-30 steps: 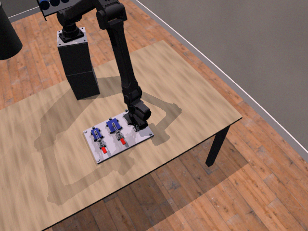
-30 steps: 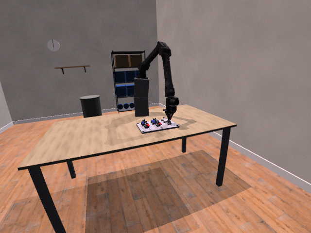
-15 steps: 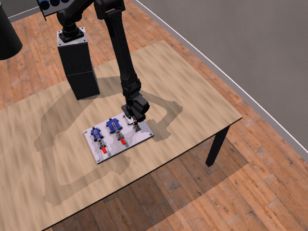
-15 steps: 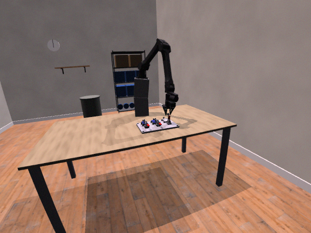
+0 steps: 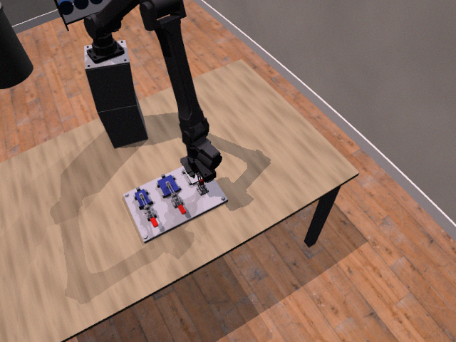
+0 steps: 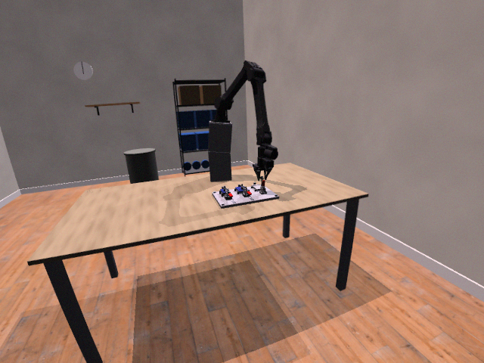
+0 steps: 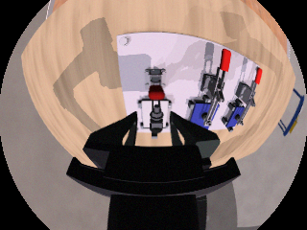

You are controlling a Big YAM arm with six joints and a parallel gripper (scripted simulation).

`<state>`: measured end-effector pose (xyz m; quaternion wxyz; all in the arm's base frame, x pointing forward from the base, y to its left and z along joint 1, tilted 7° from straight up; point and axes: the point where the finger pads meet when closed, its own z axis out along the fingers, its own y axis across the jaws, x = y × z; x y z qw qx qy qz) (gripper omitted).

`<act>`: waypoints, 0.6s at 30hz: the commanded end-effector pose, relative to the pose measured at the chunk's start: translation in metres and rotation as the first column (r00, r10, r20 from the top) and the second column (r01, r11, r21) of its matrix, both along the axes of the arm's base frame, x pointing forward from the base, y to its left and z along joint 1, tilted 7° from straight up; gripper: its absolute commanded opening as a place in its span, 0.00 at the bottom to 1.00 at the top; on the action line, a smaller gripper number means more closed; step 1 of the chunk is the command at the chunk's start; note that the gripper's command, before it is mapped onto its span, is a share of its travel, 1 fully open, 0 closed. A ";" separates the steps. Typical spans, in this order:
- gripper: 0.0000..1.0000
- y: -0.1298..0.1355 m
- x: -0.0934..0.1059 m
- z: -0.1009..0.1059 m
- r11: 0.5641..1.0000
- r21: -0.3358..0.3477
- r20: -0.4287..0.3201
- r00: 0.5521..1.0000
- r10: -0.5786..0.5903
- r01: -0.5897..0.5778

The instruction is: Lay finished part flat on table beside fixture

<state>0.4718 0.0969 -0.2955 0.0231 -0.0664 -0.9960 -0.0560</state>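
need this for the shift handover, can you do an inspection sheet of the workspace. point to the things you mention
surface: wooden table (image 5: 294,147) (image 6: 117,215) (image 7: 43,62) bears the fixture plate (image 5: 165,226) (image 6: 249,200) (image 7: 139,53)
finished part: white part (image 5: 190,179) (image 6: 255,188) (image 7: 145,112) on the plate, red handle (image 5: 201,182) (image 6: 263,182) (image 7: 156,92) raised; slot not discernible
blanks: larger blue blank (image 5: 162,185) (image 6: 238,189) (image 7: 196,111) and smaller blue blank (image 5: 138,199) (image 6: 222,191) (image 7: 231,123) under clamps
clutter: nothing seen
gripper: claw (image 5: 194,174) (image 6: 262,178) (image 7: 153,115) open, holding nothing
cables: nothing seen
surroundings: shelf rack (image 5: 62,18) (image 6: 175,117) and dark drum (image 5: 11,55) (image 6: 141,168) beyond the table
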 end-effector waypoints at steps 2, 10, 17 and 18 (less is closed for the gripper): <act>0.45 -0.007 0.006 -0.010 1.000 -0.002 0.004 1.000 -0.016 0.016; 0.45 -0.008 -0.007 -0.013 1.000 -0.007 -0.018 1.000 -0.013 0.013; 0.45 -0.010 0.007 0.021 1.000 -0.001 0.016 1.000 -0.007 0.007; 0.45 -0.010 0.007 0.024 1.000 -0.001 0.016 1.000 -0.007 0.007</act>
